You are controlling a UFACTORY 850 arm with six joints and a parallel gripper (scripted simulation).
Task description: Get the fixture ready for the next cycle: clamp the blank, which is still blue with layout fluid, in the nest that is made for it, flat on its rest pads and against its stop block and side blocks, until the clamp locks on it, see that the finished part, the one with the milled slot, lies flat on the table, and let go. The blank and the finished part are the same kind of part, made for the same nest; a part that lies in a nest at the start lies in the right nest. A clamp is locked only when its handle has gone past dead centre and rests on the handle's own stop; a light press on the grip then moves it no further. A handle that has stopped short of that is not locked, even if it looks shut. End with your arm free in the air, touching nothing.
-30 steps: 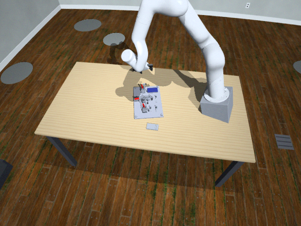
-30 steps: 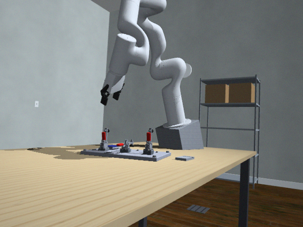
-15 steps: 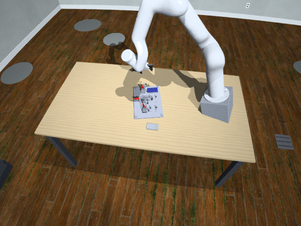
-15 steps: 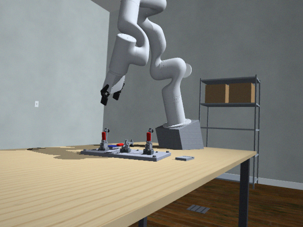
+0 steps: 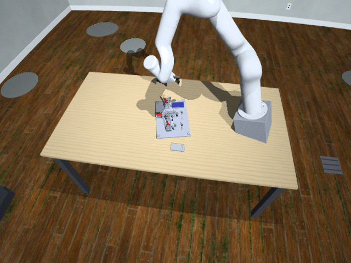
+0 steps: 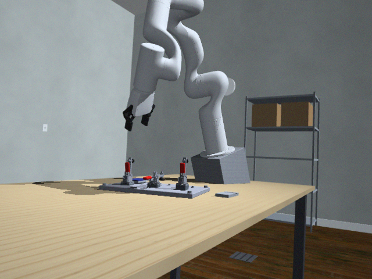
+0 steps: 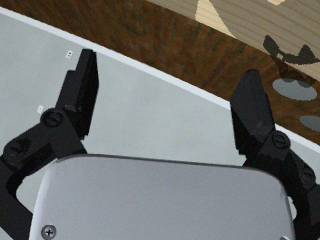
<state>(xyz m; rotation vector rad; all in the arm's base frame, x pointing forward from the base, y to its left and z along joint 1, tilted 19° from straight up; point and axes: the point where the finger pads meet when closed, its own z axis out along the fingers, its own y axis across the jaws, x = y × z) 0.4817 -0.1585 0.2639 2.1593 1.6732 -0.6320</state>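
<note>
The grey fixture plate (image 5: pixel 173 119) lies mid-table and carries three toggle clamps with red grips. The blue blank (image 5: pixel 177 104) lies in the nest at the plate's far end; in the side view (image 6: pixel 138 179) it sits low on the plate. The clamp beside it (image 6: pixel 127 167) has its handle standing upright. The near clamp (image 6: pixel 182 167) is also upright, and the middle clamp's grip (image 6: pixel 147 177) lies low. The grey finished part (image 5: pixel 177 147) (image 6: pixel 226 194) lies flat on the table in front of the plate. My gripper (image 6: pixel 137 120) (image 5: pixel 169 80) hangs open and empty, high above the plate's far end. The wrist view shows its fingers spread against wall and floor.
A dark grey block (image 5: pixel 159 107) sits at the plate's far left corner. The arm's grey base (image 5: pixel 253 121) stands at the table's right side. A shelf with cardboard boxes (image 6: pixel 281 114) stands beyond the table.
</note>
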